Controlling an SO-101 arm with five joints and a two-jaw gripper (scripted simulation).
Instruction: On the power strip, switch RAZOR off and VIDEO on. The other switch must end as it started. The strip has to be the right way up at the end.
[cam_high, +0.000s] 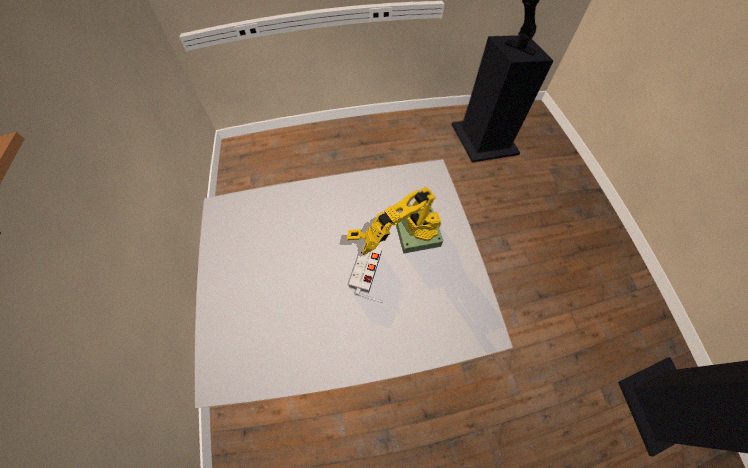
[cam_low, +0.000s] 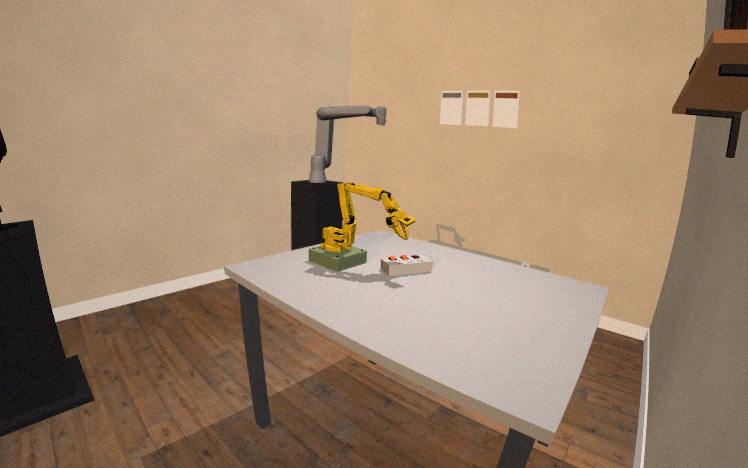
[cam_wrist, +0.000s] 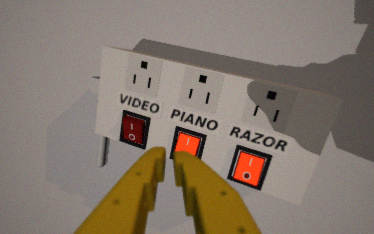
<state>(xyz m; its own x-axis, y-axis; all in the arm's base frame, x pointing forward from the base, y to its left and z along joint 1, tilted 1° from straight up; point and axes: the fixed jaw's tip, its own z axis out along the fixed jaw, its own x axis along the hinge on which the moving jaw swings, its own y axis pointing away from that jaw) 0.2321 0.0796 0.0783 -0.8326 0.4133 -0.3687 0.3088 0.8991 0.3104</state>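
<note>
- Your strip (cam_wrist: 200, 125) lies face up on the table (cam_low: 441, 331), just beside the arm's green base (cam_low: 317, 259). It reads right way up in every view.
- VIDEO switch (cam_wrist: 133, 129) shows dark red. Judged off, so this step is not yet done.
- RAZOR switch (cam_wrist: 249, 166) glows bright orange. Judged on, so this step is not yet done either.
- PIANO switch (cam_wrist: 188, 143) also glows bright. You must leave it as it is.
- By my reading, neither required change is made; both presses are left to you.
- Your gripper (cam_wrist: 169, 159) is clenched on nothing, jaws together with only a thin slit between them.
- In the wrist view its tips sit low between VIDEO and PIANO, partly covering the lower edge of PIANO. I cannot tell from that view whether they touch the strip.
- The exterior view shows the gripper (cam_low: 404, 225) above the strip (cam_low: 406, 266), apart from it.
- Risk noted: the tips line up closer to PIANO than to either target. Shift aside before you press down.
- Surface: a pale grey top on dark legs, with the arm's shadow falling across the strip.
- Room: wooden floor (cam_high: 551, 220), beige walls, white skirting. A black pedestal (cam_high: 504, 99) stands in the corner, and three cards (cam_low: 478, 108) hang on the wall.
</note>
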